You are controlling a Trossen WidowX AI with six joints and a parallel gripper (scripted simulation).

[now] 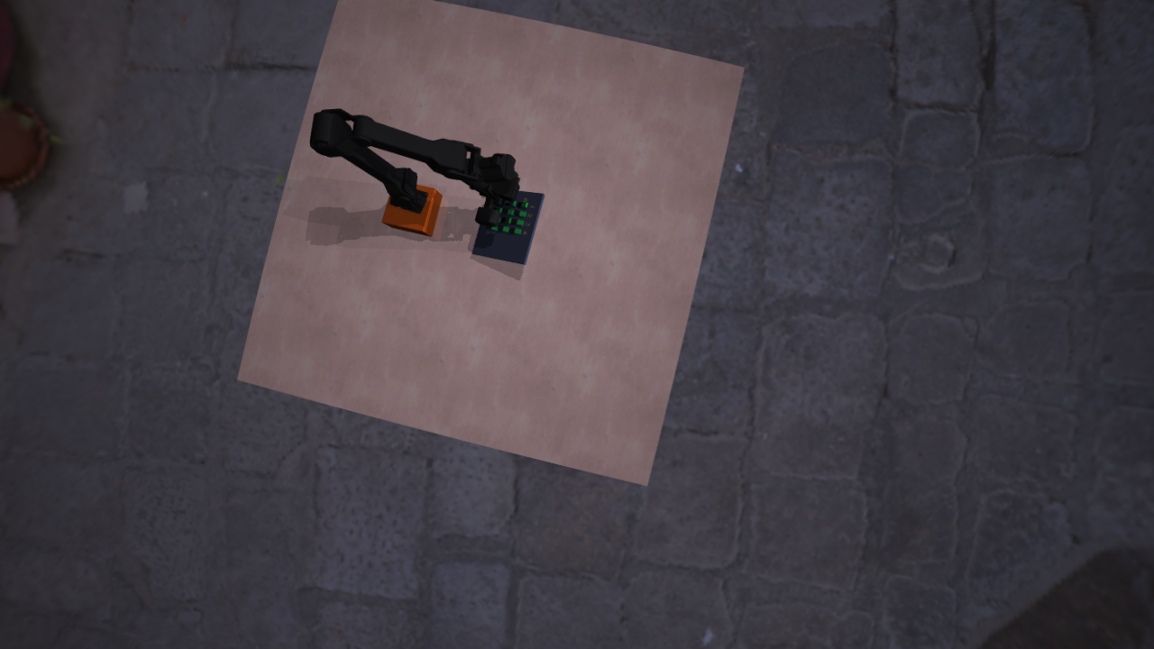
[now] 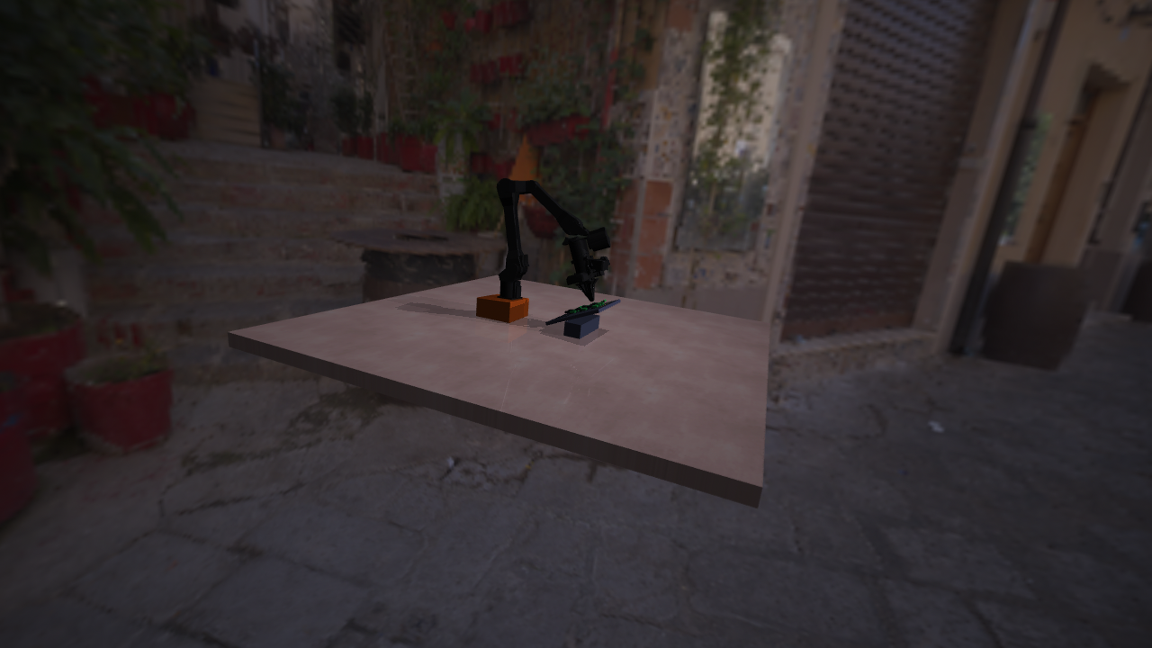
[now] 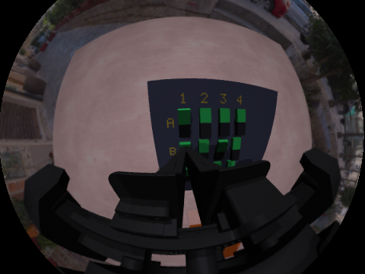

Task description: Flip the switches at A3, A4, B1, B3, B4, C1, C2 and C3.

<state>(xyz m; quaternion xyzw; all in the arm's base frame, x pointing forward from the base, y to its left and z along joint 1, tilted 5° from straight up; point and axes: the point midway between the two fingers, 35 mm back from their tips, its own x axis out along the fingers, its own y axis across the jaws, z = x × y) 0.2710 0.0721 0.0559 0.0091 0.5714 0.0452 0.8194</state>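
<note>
The dark blue switch panel (image 1: 507, 246) (image 2: 581, 325) (image 3: 258, 102) lies tilted on the table, with green rocker switches in lettered rows and numbered columns. Row A (image 3: 212, 118) and the top of row B (image 3: 204, 145) show in the wrist view; row C is hidden behind the fingers. My gripper (image 3: 185, 151) (image 1: 486, 214) (image 2: 591, 294) is shut and empty. Its tips hang over the panel's near left part, around column 1 of rows B and C. From the side view the tips are just above the panel; I cannot tell if they touch.
The arm's orange base (image 1: 413, 211) (image 2: 500, 308) stands just left of the panel on the pinkish table (image 1: 484, 362) (image 2: 644, 386). Cobbled ground surrounds the table.
</note>
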